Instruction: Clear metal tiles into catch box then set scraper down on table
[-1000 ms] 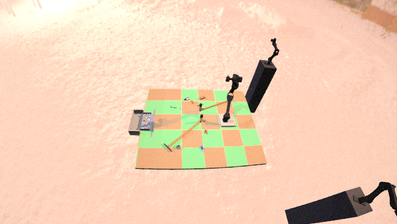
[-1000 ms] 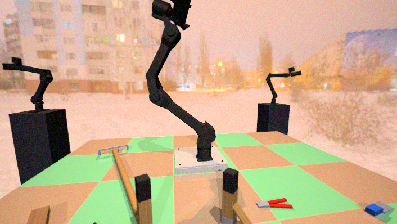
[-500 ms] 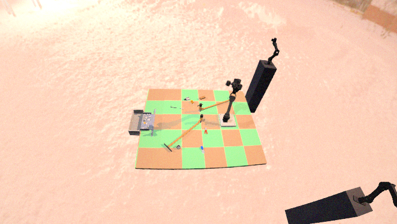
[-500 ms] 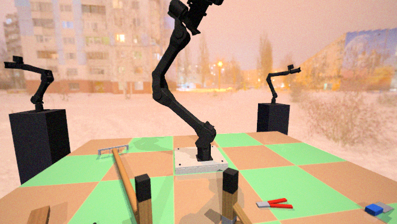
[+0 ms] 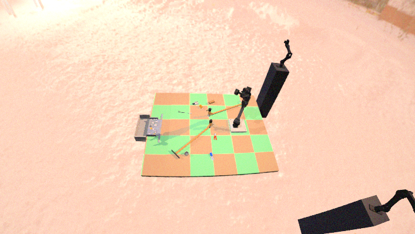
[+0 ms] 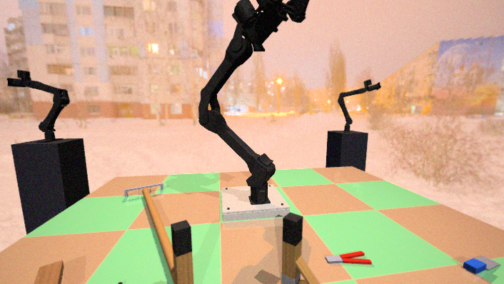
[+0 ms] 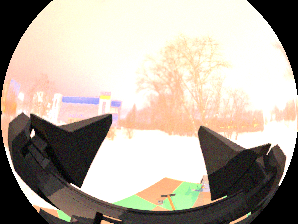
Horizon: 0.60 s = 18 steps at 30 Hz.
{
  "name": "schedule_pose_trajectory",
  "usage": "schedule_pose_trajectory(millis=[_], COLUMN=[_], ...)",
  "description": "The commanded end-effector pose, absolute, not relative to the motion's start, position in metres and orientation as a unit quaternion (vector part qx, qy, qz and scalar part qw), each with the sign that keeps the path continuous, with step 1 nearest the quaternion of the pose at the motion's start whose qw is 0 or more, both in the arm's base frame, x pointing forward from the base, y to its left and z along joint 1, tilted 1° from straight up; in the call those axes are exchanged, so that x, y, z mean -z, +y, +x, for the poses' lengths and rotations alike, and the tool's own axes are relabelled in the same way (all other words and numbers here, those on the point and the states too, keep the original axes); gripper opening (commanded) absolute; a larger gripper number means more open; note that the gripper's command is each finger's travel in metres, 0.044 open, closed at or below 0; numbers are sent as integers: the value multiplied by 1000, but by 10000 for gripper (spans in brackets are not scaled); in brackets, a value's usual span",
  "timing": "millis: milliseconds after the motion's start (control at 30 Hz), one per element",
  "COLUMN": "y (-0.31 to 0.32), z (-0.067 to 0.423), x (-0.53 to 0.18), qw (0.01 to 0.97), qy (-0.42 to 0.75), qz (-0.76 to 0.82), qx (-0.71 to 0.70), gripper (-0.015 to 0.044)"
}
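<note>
My gripper (image 5: 238, 92) (image 7: 153, 156) is open and empty. It is raised high above the arm's base and points out at the horizon. The long scraper (image 5: 194, 137) has an orange handle and a dark flat blade (image 5: 175, 153). It leans from a black-topped stand (image 5: 210, 121) (image 6: 292, 228) down to the table, far from the gripper. The steel bench plate (image 5: 159, 121) sticks out at the table's left edge and carries several small metal tiles (image 5: 153, 127). The grey catch box (image 5: 140, 129) sits at its outer end.
A second long tool (image 5: 226, 109) (image 6: 157, 221) with a rake head (image 6: 143, 189) leans on another stand (image 6: 181, 235). Red-handled pliers (image 5: 215, 136) (image 6: 348, 257), a blue block (image 5: 211, 154) (image 6: 475, 265) and small items (image 5: 195, 103) lie about. Dark pillars (image 5: 271, 88) (image 6: 50, 178) stand beside the table.
</note>
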State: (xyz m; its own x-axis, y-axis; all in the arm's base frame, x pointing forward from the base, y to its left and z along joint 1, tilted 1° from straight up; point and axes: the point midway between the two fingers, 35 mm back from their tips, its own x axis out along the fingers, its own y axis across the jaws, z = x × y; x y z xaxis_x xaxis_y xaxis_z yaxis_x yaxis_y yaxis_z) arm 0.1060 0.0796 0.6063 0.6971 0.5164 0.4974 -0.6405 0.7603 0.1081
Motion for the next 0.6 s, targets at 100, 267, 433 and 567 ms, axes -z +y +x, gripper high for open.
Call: schedule_pose_trajectory(millis=[100,267,433,567], y=[100,109,114,117], z=[127,140,154,164], x=[-573,-550,-525,-505], qw=[931,943,952,958], qy=[-172,-133,-92,-57], qz=[89,60,34,16], qx=[-309,-300,-289,-280], gripper=[440,440,440,440])
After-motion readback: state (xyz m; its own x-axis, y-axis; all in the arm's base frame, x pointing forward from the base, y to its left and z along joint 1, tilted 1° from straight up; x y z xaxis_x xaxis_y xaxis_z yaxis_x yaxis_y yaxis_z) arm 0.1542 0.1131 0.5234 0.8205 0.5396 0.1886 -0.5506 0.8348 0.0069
